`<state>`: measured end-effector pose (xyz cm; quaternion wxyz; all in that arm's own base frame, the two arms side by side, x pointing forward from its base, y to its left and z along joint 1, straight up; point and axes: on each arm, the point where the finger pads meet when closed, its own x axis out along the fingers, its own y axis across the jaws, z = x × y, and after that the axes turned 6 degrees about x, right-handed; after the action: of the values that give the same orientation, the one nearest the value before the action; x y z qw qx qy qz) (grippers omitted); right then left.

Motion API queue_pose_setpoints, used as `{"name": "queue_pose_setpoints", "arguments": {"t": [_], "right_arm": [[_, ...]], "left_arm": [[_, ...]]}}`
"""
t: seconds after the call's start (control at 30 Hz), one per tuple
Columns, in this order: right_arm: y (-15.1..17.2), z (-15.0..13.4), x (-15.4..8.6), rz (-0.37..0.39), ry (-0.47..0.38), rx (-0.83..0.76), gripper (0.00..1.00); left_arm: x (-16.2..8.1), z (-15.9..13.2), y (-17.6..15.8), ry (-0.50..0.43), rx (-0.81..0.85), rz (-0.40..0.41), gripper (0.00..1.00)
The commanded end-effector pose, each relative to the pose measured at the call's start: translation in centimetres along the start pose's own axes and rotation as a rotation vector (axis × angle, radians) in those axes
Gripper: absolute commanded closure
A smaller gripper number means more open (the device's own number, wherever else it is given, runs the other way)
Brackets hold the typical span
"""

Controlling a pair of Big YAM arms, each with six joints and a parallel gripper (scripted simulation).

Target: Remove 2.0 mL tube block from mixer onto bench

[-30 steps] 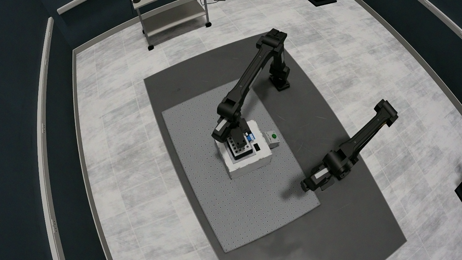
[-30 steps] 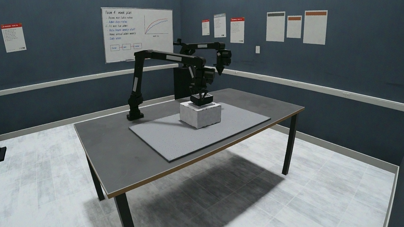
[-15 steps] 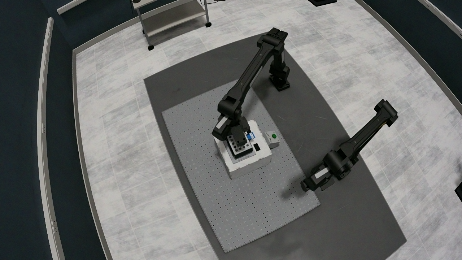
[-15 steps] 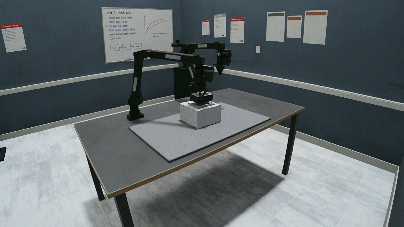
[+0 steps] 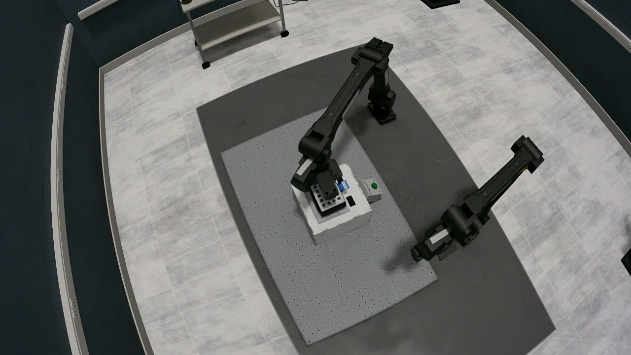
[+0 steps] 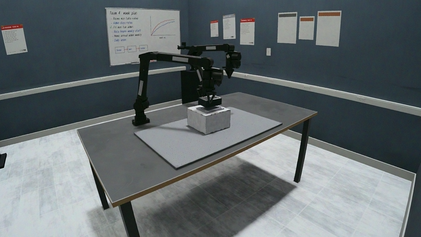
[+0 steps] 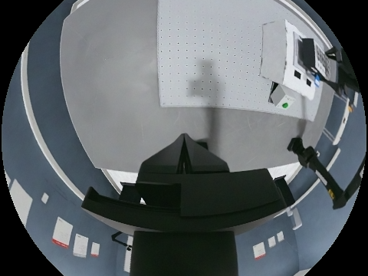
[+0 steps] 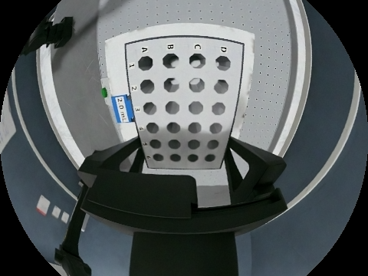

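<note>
On the mixer (image 5: 341, 230) (image 6: 217, 120) (image 7: 274, 50) (image 8: 116, 57), my right gripper (image 5: 327, 187) (image 6: 210, 99) (image 7: 323, 67) (image 8: 184, 138), fingers wide, grasps the block (image 5: 332, 205) (image 6: 206, 102) (image 7: 307, 54) (image 8: 184, 96) above the plate (image 5: 340, 214) (image 6: 210, 110) (image 7: 297, 50). My left gripper (image 5: 416, 255) (image 6: 229, 76) (image 7: 184, 138) (image 8: 70, 31) hangs clenched, well apart. The block's pale top shows holes, A–D by 1–6.

Bright, soft light on the pale floor here, and a broad, soft-edged shadow pooling beneath the desk (image 5: 441, 132) (image 6: 117, 165) (image 7: 107, 77) in the exterior view. Walls sit dim and dark in the top view. Both wrist views bend strongly toward black, rounded corners; lettering on the block (image 8: 184, 118) reads sharp, wall sheets (image 7: 62, 231) small and unreadable.
</note>
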<state>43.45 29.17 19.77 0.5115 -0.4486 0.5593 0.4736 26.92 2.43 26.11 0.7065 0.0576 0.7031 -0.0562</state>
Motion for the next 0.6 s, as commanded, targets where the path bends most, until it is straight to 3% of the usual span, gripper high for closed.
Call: {"name": "queue_pose_setpoints", "arguments": {"t": [0.0, 0.57], "right_arm": [[-0.2, 1.0, -7.4, -0.120, -0.108, 0.004, 1.00], [-0.1, -0.5, -5.8, -0.098, -0.096, 0.027, 1.00]], "left_arm": [[0.6, -0.3, 0.0, 0.026, -0.015, -0.011, 1.00], [-0.9, 0.7, 0.2, -0.014, -0.015, -0.001, 1.00]]}}
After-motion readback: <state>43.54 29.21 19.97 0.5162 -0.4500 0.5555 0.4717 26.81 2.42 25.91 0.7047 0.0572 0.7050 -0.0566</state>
